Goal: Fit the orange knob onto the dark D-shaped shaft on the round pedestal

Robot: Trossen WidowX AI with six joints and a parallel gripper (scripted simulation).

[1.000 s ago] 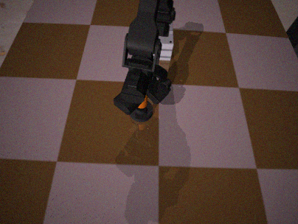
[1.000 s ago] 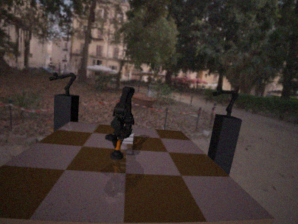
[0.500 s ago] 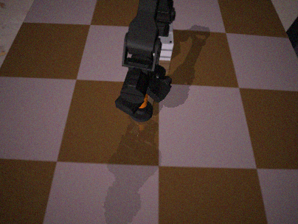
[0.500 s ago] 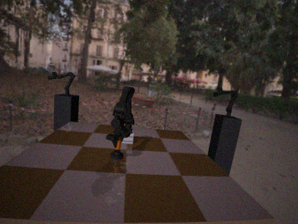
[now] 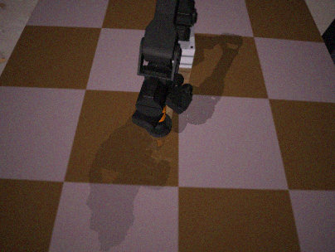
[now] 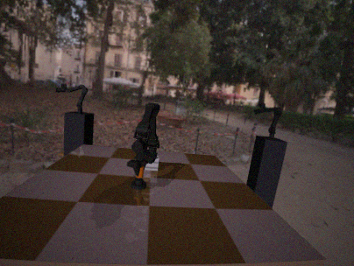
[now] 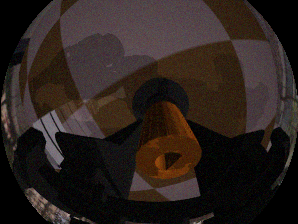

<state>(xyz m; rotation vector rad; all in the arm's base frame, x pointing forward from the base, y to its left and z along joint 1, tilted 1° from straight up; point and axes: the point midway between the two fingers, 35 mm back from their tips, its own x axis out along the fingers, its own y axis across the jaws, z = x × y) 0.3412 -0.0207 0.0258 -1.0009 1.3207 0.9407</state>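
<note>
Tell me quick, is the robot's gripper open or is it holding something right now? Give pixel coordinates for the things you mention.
Gripper (image 7: 164, 123): closed on the orange knob (image 7: 169, 137) (image 6: 140, 171), which is between its fingers, above the round pedestal (image 7: 145, 94) (image 6: 138, 185) (image 5: 161, 132).
</note>
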